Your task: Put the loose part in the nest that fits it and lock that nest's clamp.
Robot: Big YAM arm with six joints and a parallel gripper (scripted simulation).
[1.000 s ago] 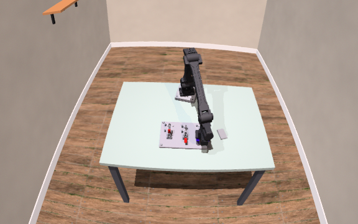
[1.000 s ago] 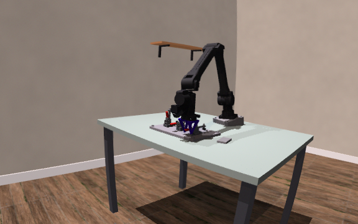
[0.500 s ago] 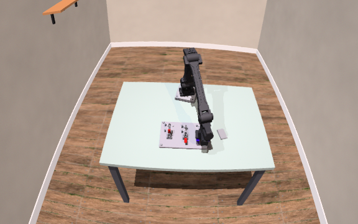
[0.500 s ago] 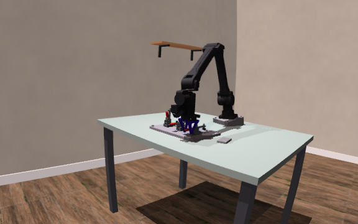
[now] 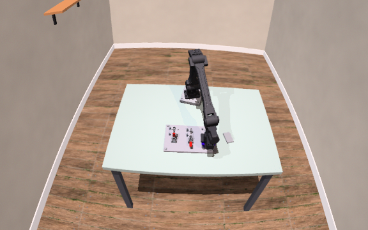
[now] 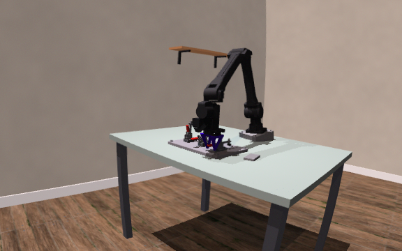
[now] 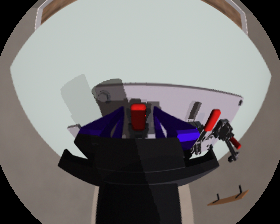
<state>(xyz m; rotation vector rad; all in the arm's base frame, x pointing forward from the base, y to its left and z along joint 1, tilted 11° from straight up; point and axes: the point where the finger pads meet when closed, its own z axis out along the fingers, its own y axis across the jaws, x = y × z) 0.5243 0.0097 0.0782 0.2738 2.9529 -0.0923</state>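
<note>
Clock directions refer to the top view, with twelve o'clock at its upper edge. The loose part (image 5: pixel 228 137) (image 6: pixel 252 157) (image 7: pixel 73 128) is seen lying flat on the table (image 5: pixel 139 112) (image 6: pixel 292 174) (image 7: pixel 141 50), just beside the fixture plate (image 5: pixel 181 148) (image 6: pixel 183 143) (image 7: pixel 183 92) and at about two o'clock from the gripper (image 5: pixel 209 145) (image 6: pixel 215 148) (image 7: pixel 138 110); it has not been placed in a nest. The gripper is lowered over the three o'clock end of the plate, its fingers parted and clamped on nothing. Between them, in the wrist view, a red clamp handle (image 7: pixel 138 116) is framed; whether it is touched by either finger cannot be told. The middle clamp's red handle (image 5: pixel 190 144) (image 6: pixel 195 139) (image 7: pixel 212 120) is directed towards six o'clock. The red handle of the clamp at the nine o'clock end (image 5: pixel 174 135) (image 6: pixel 188 128) (image 7: pixel 235 143) is shown raised. The arm's base plate (image 5: pixel 184 101) (image 6: pixel 270 136) is set at about twelve o'clock from the fixture plate. The pad layouts are too small to be distinguished.
</note>
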